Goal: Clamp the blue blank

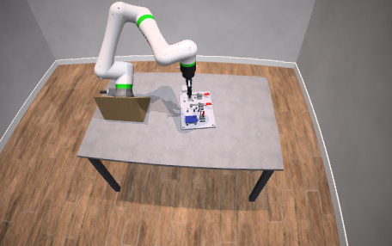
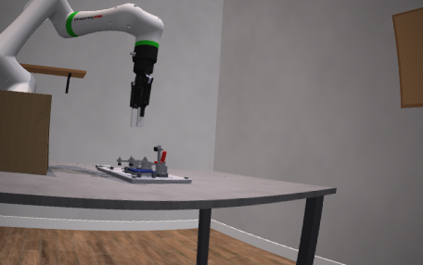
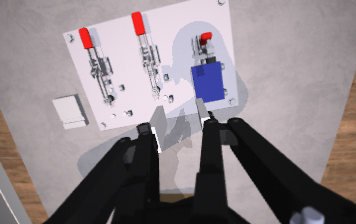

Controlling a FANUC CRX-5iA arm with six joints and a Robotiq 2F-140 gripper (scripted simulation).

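Observation:
The blue blank (image 1: 191, 119) (image 2: 141, 170) (image 3: 209, 82) lies in the nest at one end of the white fixture plate (image 1: 210, 122) (image 3: 175, 22). Its clamp is open: the bar stands raised in the exterior view, with the red handle (image 2: 163, 157) (image 3: 206, 37) upright. The finished part (image 3: 69, 111) (image 1: 185, 89) lies on the table beside the plate's other end, with a step line near one edge; it looks flat. My gripper (image 1: 189, 95) (image 2: 137, 124) (image 3: 181, 111) is partly open and empty, well above the plate. Exact gaps at the blank's stop and side blocks cannot be told.
Two other clamps with red handles (image 3: 86, 38) (image 3: 138, 23) lie with their bars down over nests without parts. Their small pads and blocks stand up from the plate. A brown panel (image 1: 122, 108) (image 2: 23, 134) stands by the robot's base.

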